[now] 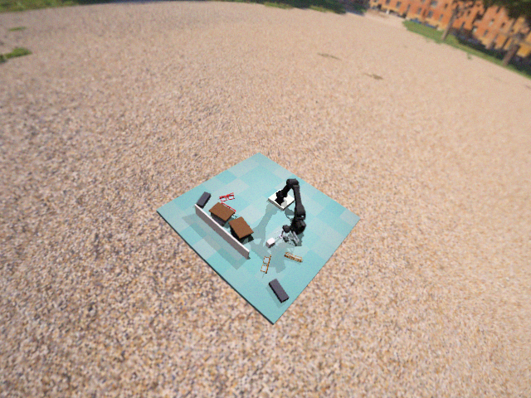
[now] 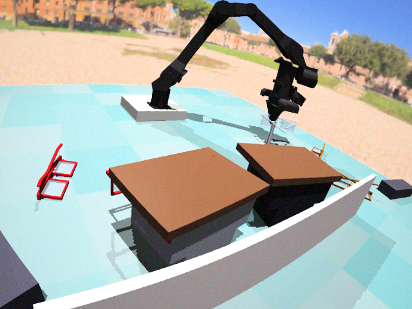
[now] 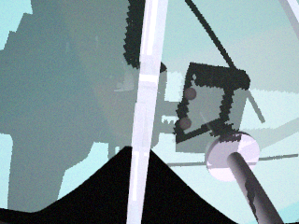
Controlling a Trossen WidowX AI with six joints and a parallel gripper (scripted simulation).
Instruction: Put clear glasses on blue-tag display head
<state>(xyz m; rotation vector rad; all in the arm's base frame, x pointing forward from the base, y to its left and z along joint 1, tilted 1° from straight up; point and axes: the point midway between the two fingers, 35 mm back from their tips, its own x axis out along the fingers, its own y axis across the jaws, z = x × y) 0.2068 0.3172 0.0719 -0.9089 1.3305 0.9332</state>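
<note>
My gripper (image 2: 275, 115) (image 1: 288, 235) (image 3: 136, 156) is shut on the clear glasses (image 2: 281, 124) (image 3: 149, 81) and holds them in the air above the mat. One temple (image 2: 270, 134) hangs down from them. The glasses hang just beyond the far edge of the black-bodied display head (image 2: 288, 163) (image 1: 241, 226), which has a brown top. A grey-bodied head (image 2: 186, 186) (image 1: 221, 211) stands beside it and carries a red frame (image 2: 112, 184) at its far side. No blue tag shows in any view.
A curved white wall (image 2: 232, 262) (image 1: 221, 231) stands behind both heads. Red glasses (image 2: 51, 176) (image 1: 226, 197) lie on the mat at the left. Two orange pairs (image 1: 265, 264) (image 1: 293, 257) and dark blocks (image 1: 279, 289) (image 2: 396, 187) lie around. A small white cube (image 1: 270, 242) sits near the gripper.
</note>
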